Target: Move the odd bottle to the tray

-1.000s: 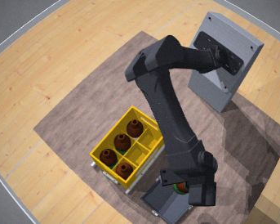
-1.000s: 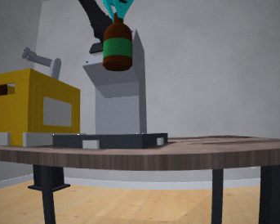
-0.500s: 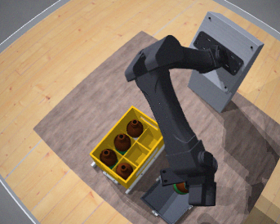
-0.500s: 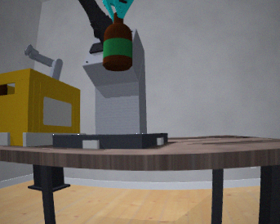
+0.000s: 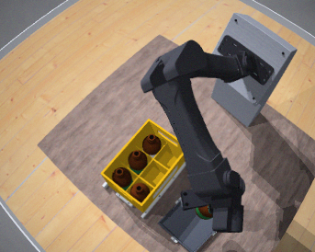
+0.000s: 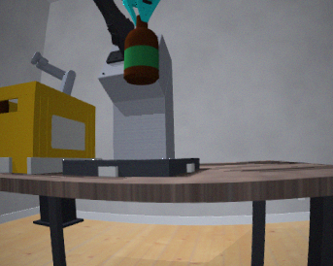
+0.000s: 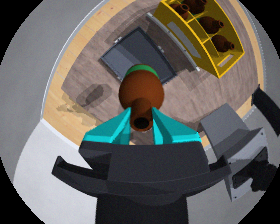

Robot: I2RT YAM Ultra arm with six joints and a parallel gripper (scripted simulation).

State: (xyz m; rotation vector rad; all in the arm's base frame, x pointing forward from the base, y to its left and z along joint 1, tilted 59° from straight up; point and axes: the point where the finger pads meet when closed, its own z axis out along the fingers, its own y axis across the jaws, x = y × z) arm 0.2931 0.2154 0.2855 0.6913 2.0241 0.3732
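Note:
My gripper (image 6: 141,20) (image 7: 141,111) is shut on the neck of a brown bottle (image 5: 204,211) (image 6: 142,55) (image 7: 141,92) with a green label. The bottle hangs about upright, high above the dark grey tray (image 5: 183,225) (image 6: 140,168) (image 7: 122,50). In the top view the arm hides the fingers and part of the bottle. The yellow crate (image 5: 151,198) (image 6: 62,106) (image 7: 209,59) holds three brown bottles in one row, a far one (image 5: 151,144), a middle one (image 5: 137,160) and a near one (image 5: 121,177). One more bottle (image 5: 140,191) stands in the other row, beside two empty compartments.
The crate stands close beside the tray. The grey arm base (image 5: 238,101) (image 6: 140,131) stands at the back of the table. The table's near edge (image 6: 232,190) runs in front of the tray in the exterior view.

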